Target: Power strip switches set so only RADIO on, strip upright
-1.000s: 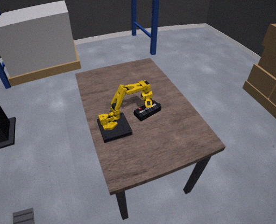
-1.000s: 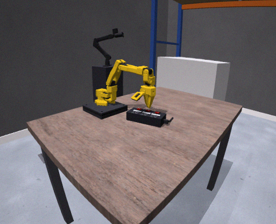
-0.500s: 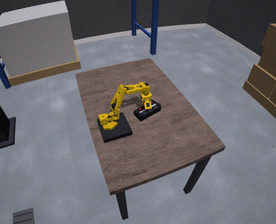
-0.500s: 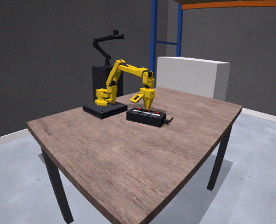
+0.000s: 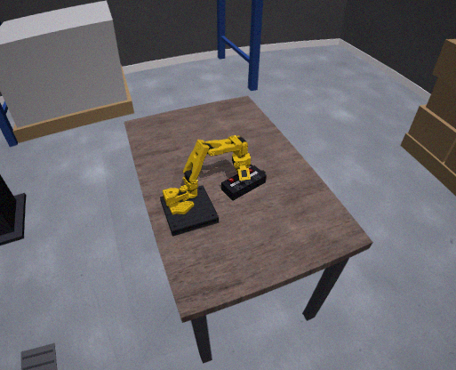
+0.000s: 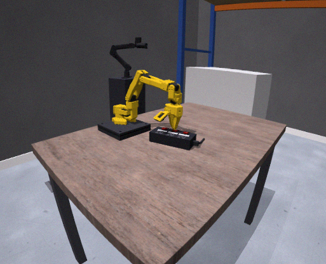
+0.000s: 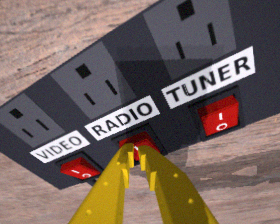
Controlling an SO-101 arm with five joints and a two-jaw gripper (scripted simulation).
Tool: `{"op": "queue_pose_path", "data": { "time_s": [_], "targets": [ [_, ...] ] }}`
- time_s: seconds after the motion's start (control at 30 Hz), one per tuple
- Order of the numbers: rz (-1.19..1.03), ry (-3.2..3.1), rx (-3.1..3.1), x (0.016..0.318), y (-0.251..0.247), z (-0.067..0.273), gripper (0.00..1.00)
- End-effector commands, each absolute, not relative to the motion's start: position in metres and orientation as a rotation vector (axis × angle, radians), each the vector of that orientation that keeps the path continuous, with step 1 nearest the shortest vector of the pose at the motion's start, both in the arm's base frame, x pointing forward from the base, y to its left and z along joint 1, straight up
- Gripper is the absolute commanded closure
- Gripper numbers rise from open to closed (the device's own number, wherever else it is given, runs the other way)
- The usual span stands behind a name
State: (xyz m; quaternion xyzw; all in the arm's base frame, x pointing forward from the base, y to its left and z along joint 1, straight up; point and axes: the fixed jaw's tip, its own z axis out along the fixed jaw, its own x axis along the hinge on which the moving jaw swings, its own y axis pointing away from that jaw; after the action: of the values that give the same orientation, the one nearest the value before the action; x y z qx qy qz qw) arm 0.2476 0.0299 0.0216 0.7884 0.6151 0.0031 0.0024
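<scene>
The black power strip (image 5: 244, 181) lies right way up on the wooden table, also in the exterior view (image 6: 173, 137). In the wrist view it shows three sockets with labels VIDEO (image 7: 59, 146), RADIO (image 7: 123, 117) and TUNER (image 7: 210, 77), each with a red rocker switch below. My yellow gripper (image 7: 135, 156) is shut and empty, its tips resting on the RADIO switch (image 7: 139, 142) and hiding most of it. The VIDEO switch (image 7: 80, 169) and TUNER switch (image 7: 218, 115) are in plain view. The gripper points straight down over the strip's middle (image 6: 175, 124).
The arm's black base plate (image 5: 189, 215) sits left of the strip. A short cable stub (image 6: 200, 141) sticks out of the strip's right end. A grey crate (image 5: 54, 62), blue rack posts (image 5: 253, 42) and cardboard boxes (image 5: 448, 116) stand off the table.
</scene>
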Motion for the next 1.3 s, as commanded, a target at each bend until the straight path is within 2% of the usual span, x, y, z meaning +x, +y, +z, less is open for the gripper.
{"op": "queue_pose_path", "data": {
  "time_s": [0.0,0.8,1.27],
  "targets": [
    [0.001,1.94,2.47,0.245,0.029,0.02,1.0],
    [0.001,1.942,2.469,0.247,0.03,0.024,1.0],
    [0.001,1.942,2.469,0.245,0.03,0.014,1.0]
  ]
}}
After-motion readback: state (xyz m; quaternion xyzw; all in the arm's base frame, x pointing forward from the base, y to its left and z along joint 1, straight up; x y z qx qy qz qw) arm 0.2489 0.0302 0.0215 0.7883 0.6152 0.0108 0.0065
